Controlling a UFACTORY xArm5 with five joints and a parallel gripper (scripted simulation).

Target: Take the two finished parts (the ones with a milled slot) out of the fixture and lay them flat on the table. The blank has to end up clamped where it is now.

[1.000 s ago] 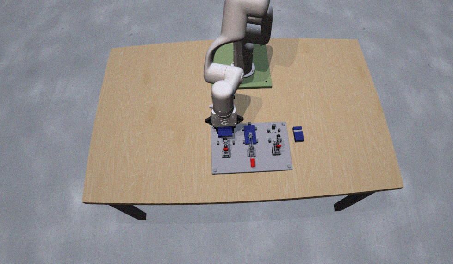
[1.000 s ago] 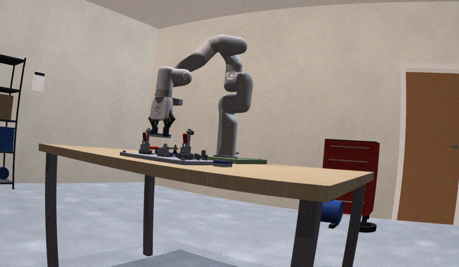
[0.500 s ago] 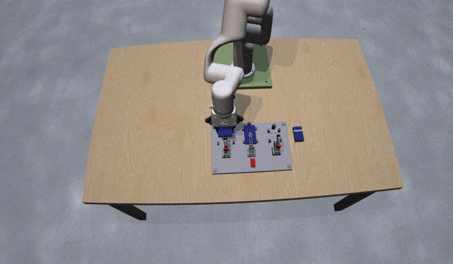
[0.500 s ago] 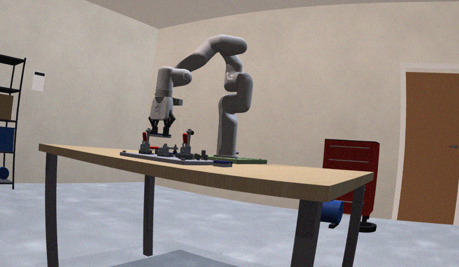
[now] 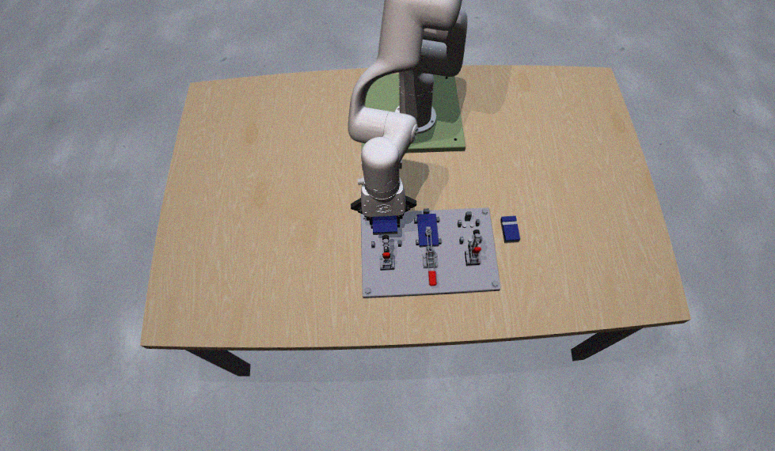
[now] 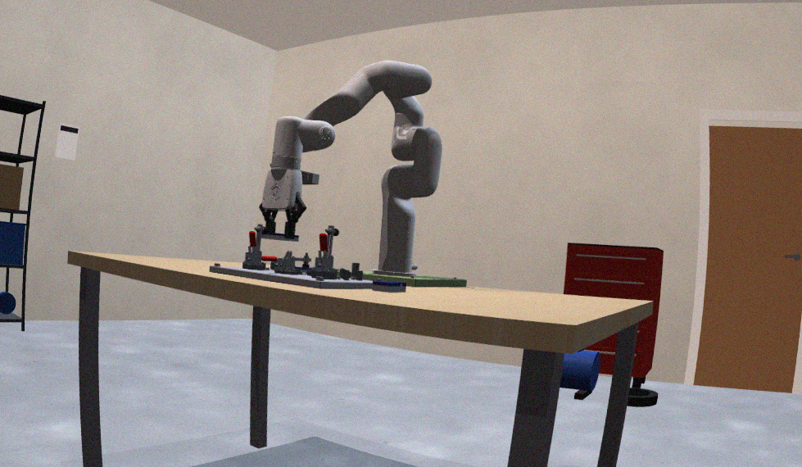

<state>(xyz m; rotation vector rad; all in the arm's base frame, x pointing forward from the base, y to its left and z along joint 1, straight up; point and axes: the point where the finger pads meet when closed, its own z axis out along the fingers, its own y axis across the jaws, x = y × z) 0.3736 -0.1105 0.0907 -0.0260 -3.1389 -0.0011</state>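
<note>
Gripper (image 6: pixel 280 227) clamped on 1 blue part (image 5: pixel 385 225), held above the fixture (image 5: pixel 480 280). I see part 2 (image 5: pixel 510 229) flat toward the bench's right edge; blank (image 5: pixel 427 222) clamped mid-fixture.

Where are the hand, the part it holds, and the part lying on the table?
hand (image 6: pixel 282 227), exterior view, between fingertips.
held part (image 5: pixel 385 225), top view, blue face.
part on table (image 5: pixel 510 230), top view, blue face.
</note>
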